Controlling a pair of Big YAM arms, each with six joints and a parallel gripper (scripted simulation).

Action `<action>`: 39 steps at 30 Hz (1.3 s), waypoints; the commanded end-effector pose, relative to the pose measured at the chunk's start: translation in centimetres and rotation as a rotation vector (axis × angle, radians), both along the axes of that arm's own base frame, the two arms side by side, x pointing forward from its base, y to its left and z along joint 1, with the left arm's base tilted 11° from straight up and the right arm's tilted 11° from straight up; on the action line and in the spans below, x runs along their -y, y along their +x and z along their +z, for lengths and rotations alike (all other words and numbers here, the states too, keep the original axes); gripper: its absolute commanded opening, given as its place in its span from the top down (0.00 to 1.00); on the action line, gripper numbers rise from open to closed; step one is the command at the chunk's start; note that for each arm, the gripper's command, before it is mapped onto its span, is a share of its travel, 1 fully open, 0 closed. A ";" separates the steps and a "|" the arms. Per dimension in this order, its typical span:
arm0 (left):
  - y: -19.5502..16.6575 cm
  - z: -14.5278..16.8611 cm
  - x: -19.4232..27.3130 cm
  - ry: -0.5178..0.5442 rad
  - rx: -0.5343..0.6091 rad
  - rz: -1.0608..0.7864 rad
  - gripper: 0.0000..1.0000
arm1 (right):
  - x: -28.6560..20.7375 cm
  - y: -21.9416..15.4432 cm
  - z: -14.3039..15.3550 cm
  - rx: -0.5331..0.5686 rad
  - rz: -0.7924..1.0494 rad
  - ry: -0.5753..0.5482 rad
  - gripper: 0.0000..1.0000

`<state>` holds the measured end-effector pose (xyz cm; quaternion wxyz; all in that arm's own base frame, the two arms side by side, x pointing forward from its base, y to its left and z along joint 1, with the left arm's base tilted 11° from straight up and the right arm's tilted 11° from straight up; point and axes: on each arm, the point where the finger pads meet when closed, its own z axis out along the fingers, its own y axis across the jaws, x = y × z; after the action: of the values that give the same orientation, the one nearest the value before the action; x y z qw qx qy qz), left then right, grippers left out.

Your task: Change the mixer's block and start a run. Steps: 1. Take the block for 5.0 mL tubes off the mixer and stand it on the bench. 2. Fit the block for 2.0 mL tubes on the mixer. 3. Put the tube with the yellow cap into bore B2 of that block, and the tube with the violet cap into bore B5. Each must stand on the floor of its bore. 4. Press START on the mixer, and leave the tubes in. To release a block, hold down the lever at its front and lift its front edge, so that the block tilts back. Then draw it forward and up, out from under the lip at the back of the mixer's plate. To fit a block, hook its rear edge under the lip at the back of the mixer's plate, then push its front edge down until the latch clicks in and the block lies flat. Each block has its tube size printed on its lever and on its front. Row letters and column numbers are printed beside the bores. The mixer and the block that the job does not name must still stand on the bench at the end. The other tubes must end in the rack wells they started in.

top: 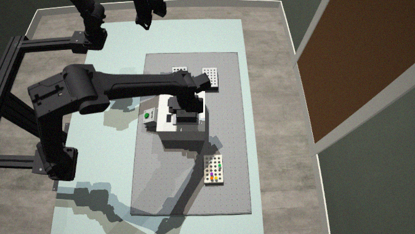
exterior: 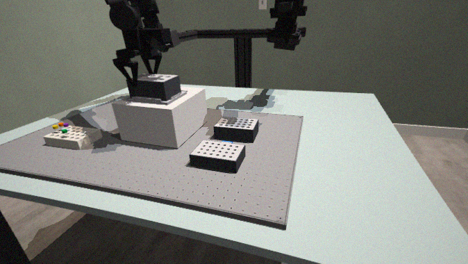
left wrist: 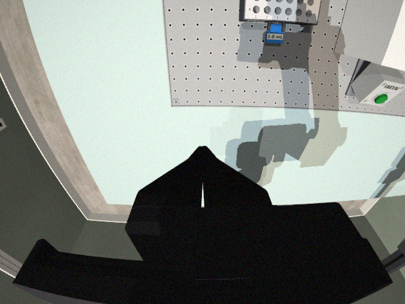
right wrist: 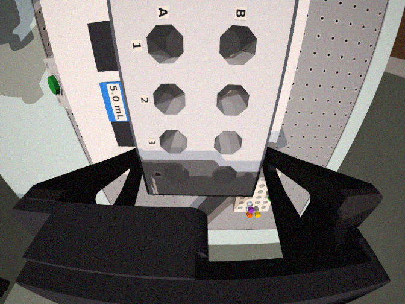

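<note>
The 5.0 mL block [exterior: 171,87] [right wrist: 199,72] sits flat-looking on the white mixer [exterior: 146,121]. My right gripper [exterior: 144,79] [right wrist: 202,153] is open, its fingers on either side of the block's column-4 end; contact cannot be told. The blue lever [right wrist: 113,101] faces the START button [top: 146,115] [left wrist: 381,98] [right wrist: 53,84]. My left gripper [top: 147,28] [left wrist: 202,152] is shut and empty, well away from the blocks. The 2.0 mL block [top: 179,68] [exterior: 236,133] stands on the bench. Yellow [top: 216,178] [exterior: 55,127] and violet [top: 211,173] [exterior: 66,124] caps show in the rack [exterior: 66,143].
Another block [top: 212,77] [exterior: 215,161] stands beside the 2.0 mL block. Orange [top: 212,178] [exterior: 61,124] and green [top: 220,165] [exterior: 64,131] caps also show in the rack. The right arm reaches over the mixer and partly hides it in the top view.
</note>
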<state>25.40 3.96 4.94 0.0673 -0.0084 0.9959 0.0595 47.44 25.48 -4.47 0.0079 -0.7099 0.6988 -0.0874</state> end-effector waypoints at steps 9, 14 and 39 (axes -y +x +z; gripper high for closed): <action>0.4 0.3 0.1 -0.007 0.007 0.011 1.00 | 0.3 0.3 -1.1 -0.026 0.003 -0.010 0.00; 0.3 0.3 0.1 -0.008 0.006 0.011 1.00 | -0.4 1.4 0.7 0.009 0.003 0.010 0.00; 2.0 1.8 -0.2 -0.005 0.046 0.013 1.00 | -0.5 1.6 2.6 0.052 0.002 0.035 1.00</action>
<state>25.26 3.94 4.83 0.0657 -0.0083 0.9960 0.0592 47.33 25.45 -4.58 0.0054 -0.7109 0.6980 -0.0860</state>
